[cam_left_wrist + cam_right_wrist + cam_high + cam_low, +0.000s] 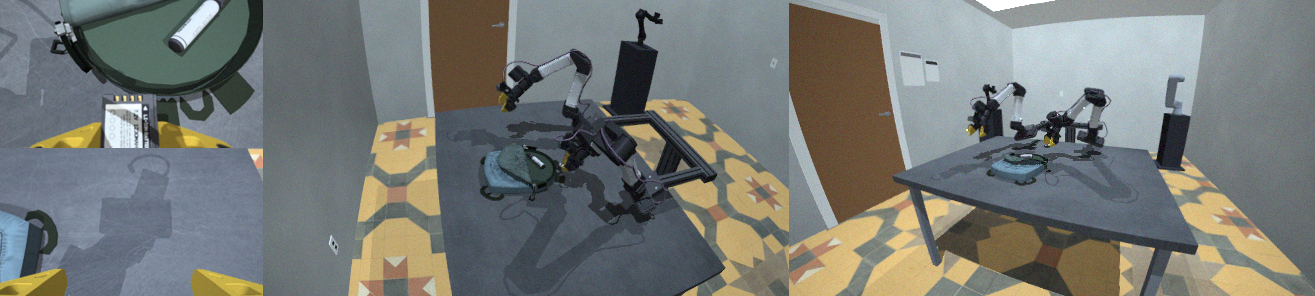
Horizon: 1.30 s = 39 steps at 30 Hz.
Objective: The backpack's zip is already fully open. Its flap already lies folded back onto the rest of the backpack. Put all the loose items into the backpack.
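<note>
The blue backpack (494, 175) (1016, 172) (12, 244) lies on the table with its green inside (132, 56) exposed. Its flap (511, 164) (109, 9) is folded back over the rest. A white marker with dark ends (538, 161) (197, 26) lies in the opening. My left gripper (566, 162) (1049, 141) is shut on a black-and-white battery (129, 122), which is held just outside the backpack's rim beside the opening. My right gripper (504, 103) (976, 131) (129, 275) is open and empty, raised above the table on the door side of the backpack.
Straps and a buckle (59, 47) stick out around the backpack's rim. A dark strap loop (51, 234) stands out from its side in the right wrist view. The dark table (488, 255) (1089, 210) lies under everything. A black frame (683, 140) stands behind the arms.
</note>
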{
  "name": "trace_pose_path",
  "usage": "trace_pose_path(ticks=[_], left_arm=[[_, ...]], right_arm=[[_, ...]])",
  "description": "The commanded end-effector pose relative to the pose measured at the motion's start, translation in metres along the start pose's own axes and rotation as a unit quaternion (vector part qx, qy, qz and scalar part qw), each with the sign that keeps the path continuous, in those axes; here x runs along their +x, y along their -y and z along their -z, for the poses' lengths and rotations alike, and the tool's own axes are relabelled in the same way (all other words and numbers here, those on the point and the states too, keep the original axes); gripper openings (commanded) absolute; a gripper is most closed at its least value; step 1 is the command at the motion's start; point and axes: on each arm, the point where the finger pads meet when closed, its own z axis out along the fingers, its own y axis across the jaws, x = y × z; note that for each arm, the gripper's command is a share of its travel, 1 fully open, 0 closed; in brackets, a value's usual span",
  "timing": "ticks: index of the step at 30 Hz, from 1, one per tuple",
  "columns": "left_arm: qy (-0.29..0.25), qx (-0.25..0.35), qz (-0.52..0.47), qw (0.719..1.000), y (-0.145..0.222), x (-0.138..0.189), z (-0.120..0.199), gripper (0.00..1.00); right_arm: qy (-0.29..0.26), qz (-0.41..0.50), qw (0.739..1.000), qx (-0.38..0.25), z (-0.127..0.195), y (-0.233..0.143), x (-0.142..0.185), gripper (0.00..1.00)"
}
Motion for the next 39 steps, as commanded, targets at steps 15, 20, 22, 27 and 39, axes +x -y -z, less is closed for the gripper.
trace_pose_path(ticks=[15, 20, 22, 27, 39], left_arm=[[0.01, 0.005, 0.007, 1.0, 0.007, 0.021, -0.031, 0.29], [0.02, 0.008, 0.016, 1.0, 0.013, 0.008, -0.034, 0.29], [0.019, 0.006, 0.017, 1.0, 0.012, 0.008, -0.036, 0.29], [0.034, 0.01, 0.029, 0.999, 0.012, -0.008, -0.027, 0.29], [0.028, 0.007, 0.025, 0.999, 0.011, -0.007, -0.028, 0.29]], right_arm=[[0.008, 0.003, 1.0, 0.0, 0.002, 0.0, -0.005, 0.9], [0.008, 0.003, 1.0, 0.0, 0.002, 0.0, -0.005, 0.9], [0.008, 0.003, 1.0, 0.0, 0.002, 0.0, -0.005, 0.9], [0.008, 0.003, 1.0, 0.0, 0.002, 0.0, -0.005, 0.9], [0.008, 0.003, 1.0, 0.0, 0.002, 0.0, -0.005, 0.9]])
